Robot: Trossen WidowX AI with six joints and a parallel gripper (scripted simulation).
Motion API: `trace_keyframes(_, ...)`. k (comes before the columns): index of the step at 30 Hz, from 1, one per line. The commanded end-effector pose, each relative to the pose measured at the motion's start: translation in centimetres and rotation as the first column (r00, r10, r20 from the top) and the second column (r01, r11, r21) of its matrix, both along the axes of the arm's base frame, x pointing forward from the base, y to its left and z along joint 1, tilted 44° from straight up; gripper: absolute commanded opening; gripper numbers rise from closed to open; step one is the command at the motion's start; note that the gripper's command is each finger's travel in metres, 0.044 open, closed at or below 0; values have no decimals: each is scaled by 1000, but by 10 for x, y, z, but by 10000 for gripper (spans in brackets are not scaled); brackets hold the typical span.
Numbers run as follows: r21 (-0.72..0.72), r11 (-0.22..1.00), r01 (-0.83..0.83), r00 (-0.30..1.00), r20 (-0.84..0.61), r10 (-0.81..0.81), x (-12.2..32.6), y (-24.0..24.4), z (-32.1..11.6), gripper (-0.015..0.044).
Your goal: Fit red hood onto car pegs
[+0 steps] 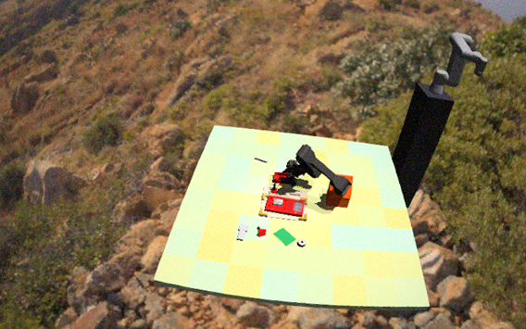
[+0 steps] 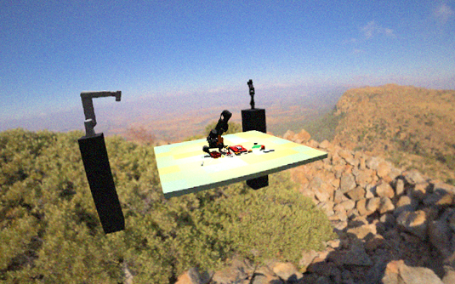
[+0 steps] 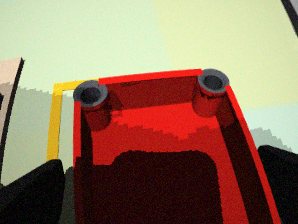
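The red hood (image 1: 281, 176) (image 2: 215, 154) (image 3: 160, 117) lies with its hollow side up, showing two grey-rimmed corner bosses in the wrist view; its near end is out of that view. My gripper (image 3: 164, 165) is open, with one finger on each side of the hood. The right finger is very close to the hood's wall; a small gap shows at the left finger. Whether either touches is unclear. The red chassis (image 1: 285, 206) (image 2: 237, 149) sits in its pale jig with yellow corners, beside the hood. Its pegs are too small to make out.
A yellow outline (image 3: 53, 125) shows around part of the hood. A small red piece (image 1: 274, 189) stands between hood and jig. A green sheet (image 1: 284, 236), a white ring (image 1: 301, 243), a red block (image 1: 261, 231) and a grey piece (image 1: 242, 231) lie beyond the jig. A thin bar (image 1: 260, 160) lies behind.
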State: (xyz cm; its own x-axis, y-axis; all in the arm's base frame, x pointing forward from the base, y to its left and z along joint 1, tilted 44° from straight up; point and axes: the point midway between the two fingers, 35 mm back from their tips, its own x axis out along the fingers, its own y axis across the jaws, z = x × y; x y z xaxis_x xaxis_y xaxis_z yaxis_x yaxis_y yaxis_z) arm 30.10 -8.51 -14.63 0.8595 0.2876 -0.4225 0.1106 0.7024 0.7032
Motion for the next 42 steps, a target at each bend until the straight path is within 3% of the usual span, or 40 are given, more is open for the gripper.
trace_keyframes(1,1,1000,1,1000,0,-1,0,0,0,367)
trace_keyframes(9,1,1000,1,1000,0,-1,0,0,0,314)
trace_keyframes(21,-3,1000,-1,1000,-4,1,1,-16,13,0)
trace_keyframes(42,-4,1000,0,1000,-2,0,-5,-47,47,0)
